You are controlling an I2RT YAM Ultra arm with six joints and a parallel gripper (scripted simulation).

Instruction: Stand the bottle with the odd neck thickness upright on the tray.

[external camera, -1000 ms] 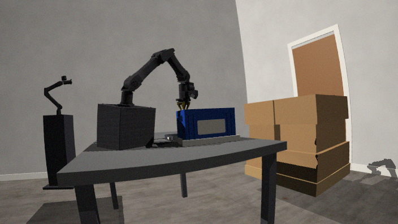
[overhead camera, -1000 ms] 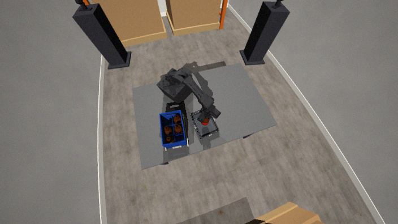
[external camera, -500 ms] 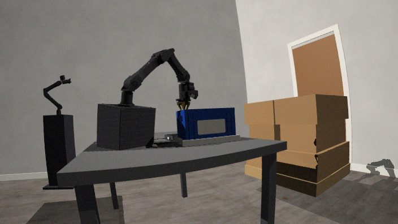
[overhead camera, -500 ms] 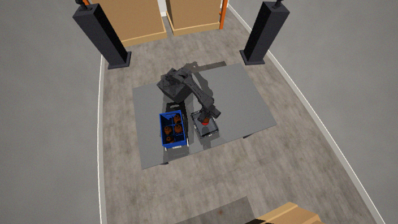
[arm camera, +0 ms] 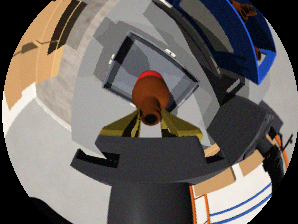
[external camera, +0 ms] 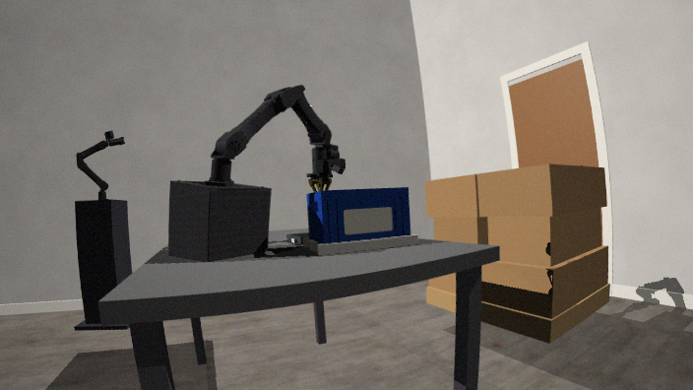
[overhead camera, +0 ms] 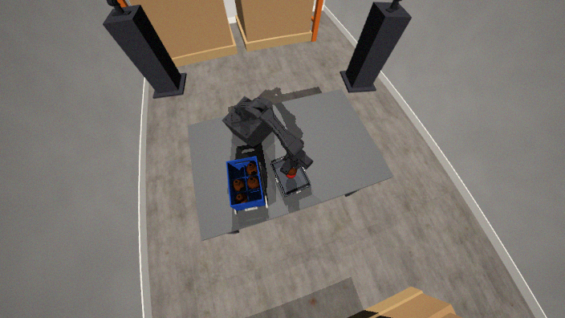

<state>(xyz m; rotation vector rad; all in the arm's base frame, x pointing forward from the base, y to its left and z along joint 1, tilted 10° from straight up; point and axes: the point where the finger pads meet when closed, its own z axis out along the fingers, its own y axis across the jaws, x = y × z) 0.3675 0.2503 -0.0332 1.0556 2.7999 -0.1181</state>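
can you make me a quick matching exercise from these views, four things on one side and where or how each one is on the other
Things:
1. gripper
2. brown bottle
3. blue crate
4. tray

Places or states:
A. holds four bottles standing in its cells
B. lies on the table beside the crate, under the gripper
C. shut on the bottle's neck
D. hangs upright over the tray, red band at its lower end

Pairs: 1-C, 2-D, 3-A, 4-B
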